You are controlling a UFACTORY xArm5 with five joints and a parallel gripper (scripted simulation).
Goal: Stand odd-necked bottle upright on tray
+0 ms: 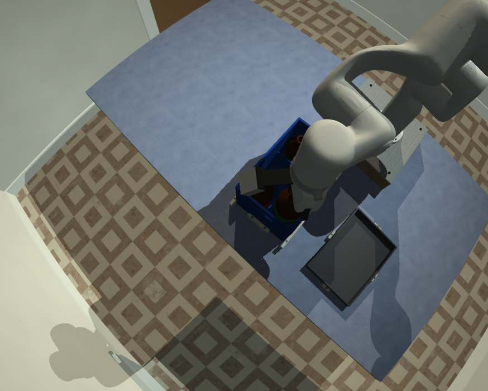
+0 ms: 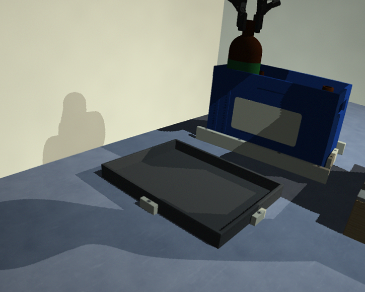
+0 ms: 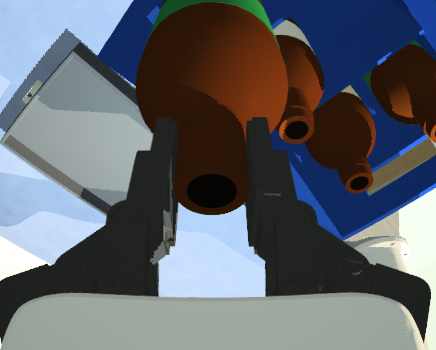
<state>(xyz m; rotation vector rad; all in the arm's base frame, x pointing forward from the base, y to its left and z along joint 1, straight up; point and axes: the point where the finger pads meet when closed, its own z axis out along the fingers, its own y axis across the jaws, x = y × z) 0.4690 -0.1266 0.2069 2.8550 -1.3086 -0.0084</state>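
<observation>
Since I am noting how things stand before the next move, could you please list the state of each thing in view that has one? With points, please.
Gripper (image 2: 249,23) (image 3: 211,145): shut on the raised bottle's neck.
Raised brown bottle (image 1: 286,203) (image 2: 246,51) (image 3: 212,75): upright, partly above the crate's rim.
Blue crate (image 1: 284,231) (image 2: 227,83) (image 3: 325,200): level, holding other bottles.
Black tray (image 1: 352,258) (image 2: 190,188) (image 3: 95,125): level, empty.

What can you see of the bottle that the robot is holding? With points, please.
The held bottle (image 1: 286,204) (image 2: 246,51) (image 3: 212,75) is brown, glass-like, with a narrow neck, an open dark mouth, round shoulders and a green band. It looks upright, partly raised above the crate's near wall (image 2: 223,104). The pincer (image 2: 249,23) (image 3: 211,145) is closed on its neck. Its base is hidden.
</observation>
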